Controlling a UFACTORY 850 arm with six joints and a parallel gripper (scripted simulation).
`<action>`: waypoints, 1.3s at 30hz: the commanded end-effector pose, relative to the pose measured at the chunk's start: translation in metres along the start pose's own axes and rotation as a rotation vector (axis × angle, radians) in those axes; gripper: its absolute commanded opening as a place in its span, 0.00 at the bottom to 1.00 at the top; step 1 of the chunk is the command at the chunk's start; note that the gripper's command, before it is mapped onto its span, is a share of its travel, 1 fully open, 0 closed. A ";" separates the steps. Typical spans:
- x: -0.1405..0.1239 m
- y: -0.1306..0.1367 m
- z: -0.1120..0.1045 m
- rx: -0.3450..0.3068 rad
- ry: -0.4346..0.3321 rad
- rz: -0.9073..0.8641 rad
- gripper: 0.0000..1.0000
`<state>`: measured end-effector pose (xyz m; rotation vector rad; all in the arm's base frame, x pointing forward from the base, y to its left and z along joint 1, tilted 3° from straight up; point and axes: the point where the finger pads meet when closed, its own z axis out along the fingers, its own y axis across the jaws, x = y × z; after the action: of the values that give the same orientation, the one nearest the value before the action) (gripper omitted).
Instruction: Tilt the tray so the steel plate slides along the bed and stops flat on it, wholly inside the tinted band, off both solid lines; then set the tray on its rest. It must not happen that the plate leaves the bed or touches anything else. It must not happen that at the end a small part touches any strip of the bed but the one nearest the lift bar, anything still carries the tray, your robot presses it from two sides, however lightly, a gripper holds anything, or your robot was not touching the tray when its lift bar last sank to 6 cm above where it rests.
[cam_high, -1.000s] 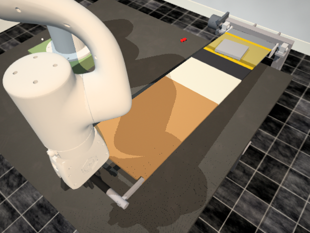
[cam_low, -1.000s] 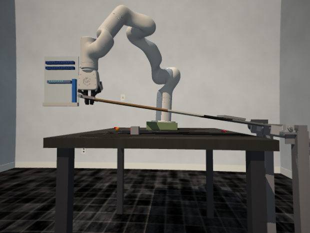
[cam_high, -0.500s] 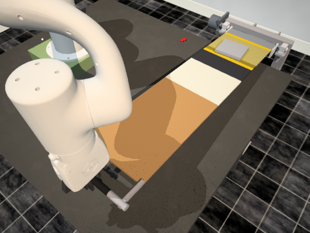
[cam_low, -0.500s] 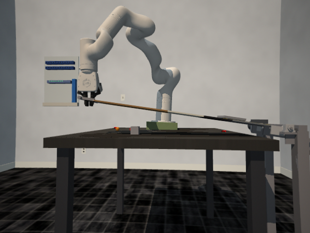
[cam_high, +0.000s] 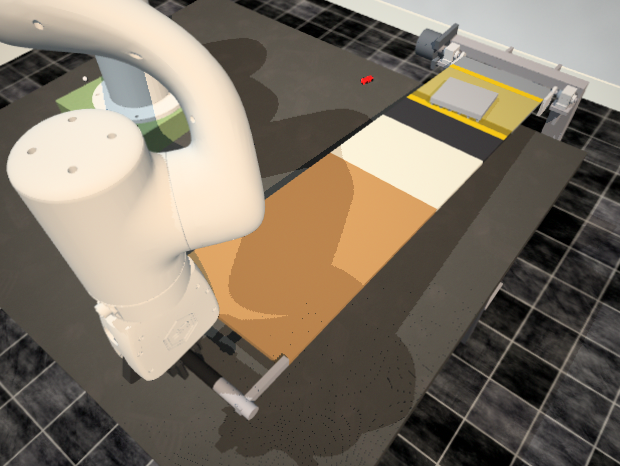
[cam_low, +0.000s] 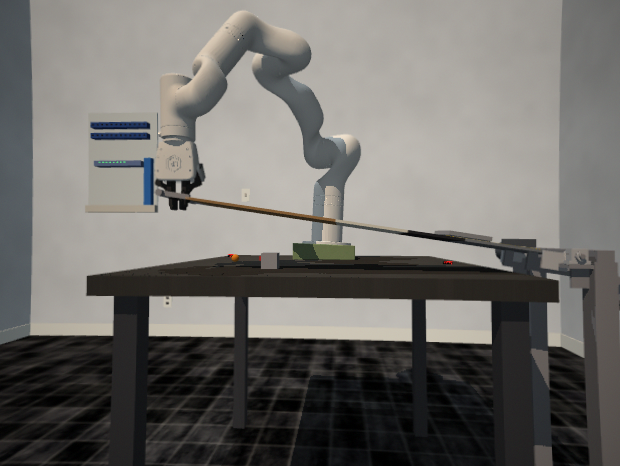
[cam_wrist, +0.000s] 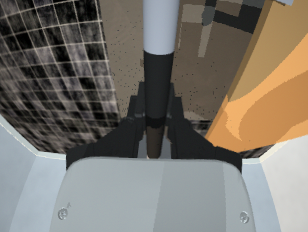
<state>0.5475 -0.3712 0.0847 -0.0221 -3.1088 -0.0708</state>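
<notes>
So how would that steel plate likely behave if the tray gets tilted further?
The steel plate is a flat, square-edged slab lying flush on the tinted band, so it would probably slide rather than roll or tip. It looks rigid and fairly heavy for its size. The gripper holds the tray handle raised.

- Dark desk (cam_low: 320, 288) on a black tiled floor (cam_low: 300, 400).
- Small red marker (cam_high: 367, 79) on the desk.
- Orange ball (cam_low: 234, 257) near a grey cube (cam_low: 269, 260).
- Grey wall cabinet (cam_low: 117, 150), blue strips.

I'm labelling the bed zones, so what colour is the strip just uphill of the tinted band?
Black strip, clearest in the top view.
</notes>
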 end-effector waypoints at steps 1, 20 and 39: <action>-0.001 -0.001 -0.002 0.002 -0.003 0.000 0.00; -0.001 -0.001 -0.003 0.002 -0.003 0.000 0.00; -0.001 0.000 -0.006 0.002 -0.003 0.000 0.00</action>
<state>0.5475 -0.3708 0.0883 -0.0221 -3.1086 -0.0710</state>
